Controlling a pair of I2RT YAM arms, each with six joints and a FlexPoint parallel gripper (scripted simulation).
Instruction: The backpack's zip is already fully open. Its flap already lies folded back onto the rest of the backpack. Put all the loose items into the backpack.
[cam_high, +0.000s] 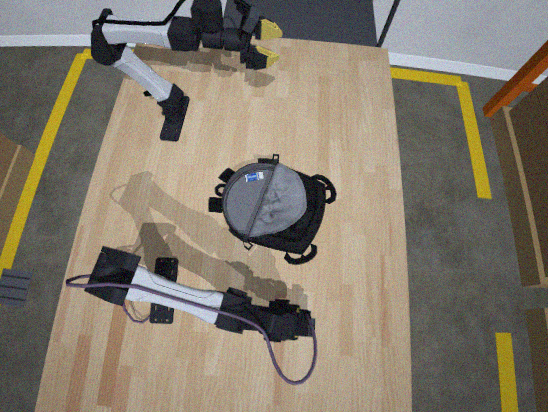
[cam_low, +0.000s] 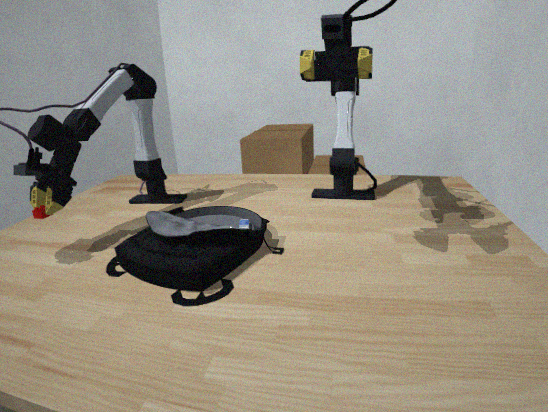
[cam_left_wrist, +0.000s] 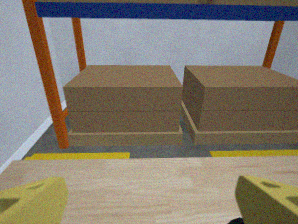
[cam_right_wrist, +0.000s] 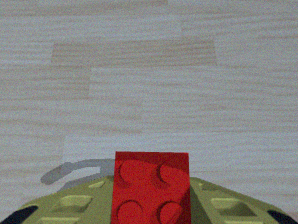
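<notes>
One backpack (cam_high: 312, 215) (cam_low: 185, 262) lies flat on the wooden surface (cam_high: 355, 280) (cam_low: 350, 335) (cam_left_wrist: 145, 172) (cam_right_wrist: 150, 95). Seen from the top, its long axis slants: the rounded, open end points up and to the left, the squarer end down and to the right, with two black strap loops (cam_high: 330, 187) (cam_low: 202, 301) at that squarer end. One grey flap (cam_high: 287, 200) (cam_low: 170, 225) is folded back over the body; one blue-and-white label (cam_high: 254, 176) (cam_low: 244, 224) shows inside the opening.

One red toy brick (cam_low: 40, 213) (cam_right_wrist: 151, 189) is visible, well apart from the backpack, beyond its lower side in the top view. The right tool (cam_high: 306, 322) (cam_low: 42, 205) (cam_right_wrist: 151, 185) is partly closed, its two yellow fingers pinching the brick's sides. In the right wrist view the brick's studs face the camera, four of them visible; its long axis cannot be told, as the near end is cut off.

The left tool (cam_high: 271, 44) (cam_low: 336, 65) (cam_left_wrist: 151, 185) is spread nearly fully and has hold of nothing, well apart from the backpack, beyond its upper side in the top view.
</notes>
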